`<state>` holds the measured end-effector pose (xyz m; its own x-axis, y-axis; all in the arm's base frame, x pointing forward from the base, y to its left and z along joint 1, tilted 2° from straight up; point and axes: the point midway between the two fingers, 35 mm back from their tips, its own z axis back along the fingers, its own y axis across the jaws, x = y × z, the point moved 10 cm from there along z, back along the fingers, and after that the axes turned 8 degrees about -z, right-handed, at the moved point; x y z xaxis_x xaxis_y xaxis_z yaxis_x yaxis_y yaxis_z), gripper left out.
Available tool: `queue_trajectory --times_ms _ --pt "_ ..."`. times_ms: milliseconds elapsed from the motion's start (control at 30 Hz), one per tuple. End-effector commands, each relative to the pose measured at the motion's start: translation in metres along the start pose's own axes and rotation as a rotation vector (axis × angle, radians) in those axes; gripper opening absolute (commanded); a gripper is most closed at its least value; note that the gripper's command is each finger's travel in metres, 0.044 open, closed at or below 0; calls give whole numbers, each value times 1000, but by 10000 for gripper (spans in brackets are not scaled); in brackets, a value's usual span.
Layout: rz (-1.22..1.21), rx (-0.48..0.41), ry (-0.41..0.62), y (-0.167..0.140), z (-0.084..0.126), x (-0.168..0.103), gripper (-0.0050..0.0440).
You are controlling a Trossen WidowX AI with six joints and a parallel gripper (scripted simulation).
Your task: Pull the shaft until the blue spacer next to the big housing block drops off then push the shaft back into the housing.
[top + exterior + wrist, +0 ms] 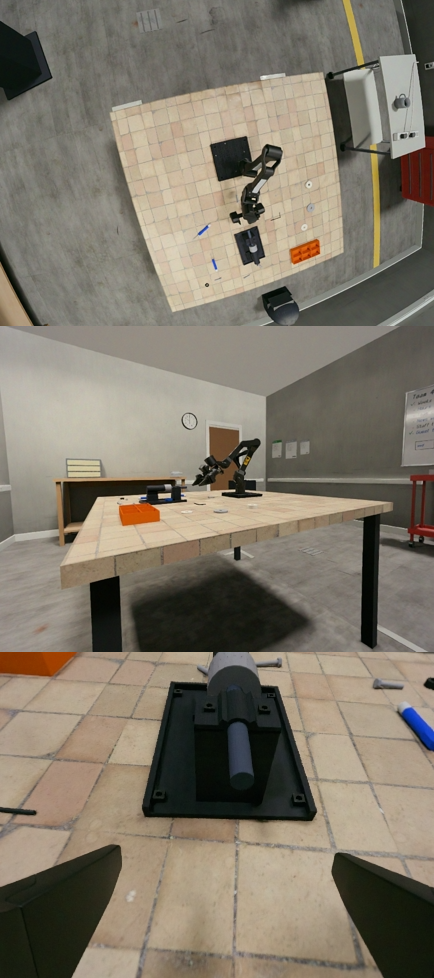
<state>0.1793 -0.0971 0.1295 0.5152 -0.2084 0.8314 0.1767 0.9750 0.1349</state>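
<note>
The black fixture [249, 249] stands on the tiled table, and the grey shaft [240, 754] sticks out of its small block [235, 747] towards me. A light grey spacer [232, 672] sits on the shaft behind that block; the big housing block is hidden behind it in the wrist view. In the side view a small blue piece [169, 499] lies low on the fixture's baseplate between the blocks; I cannot tell what it is. My gripper [228, 858] [198, 480] is open and empty, a short way back from the shaft's end and raised above the table.
An orange bin [305, 251] stands right of the fixture, with three round washers [310, 207] behind it. Two blue pens [203, 230] and a black ring [206, 284] lie to the left. A thin black key [17, 811] and bolts [387, 684] lie nearby.
</note>
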Motion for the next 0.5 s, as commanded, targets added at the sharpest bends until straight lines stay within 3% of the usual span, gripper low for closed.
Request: queue_trajectory --times_ms 0,267,467 --pt "21 7 -26 6 27 -7 440" --pt "17 10 -19 12 43 -27 440" --pt "29 6 -40 12 46 -18 440"
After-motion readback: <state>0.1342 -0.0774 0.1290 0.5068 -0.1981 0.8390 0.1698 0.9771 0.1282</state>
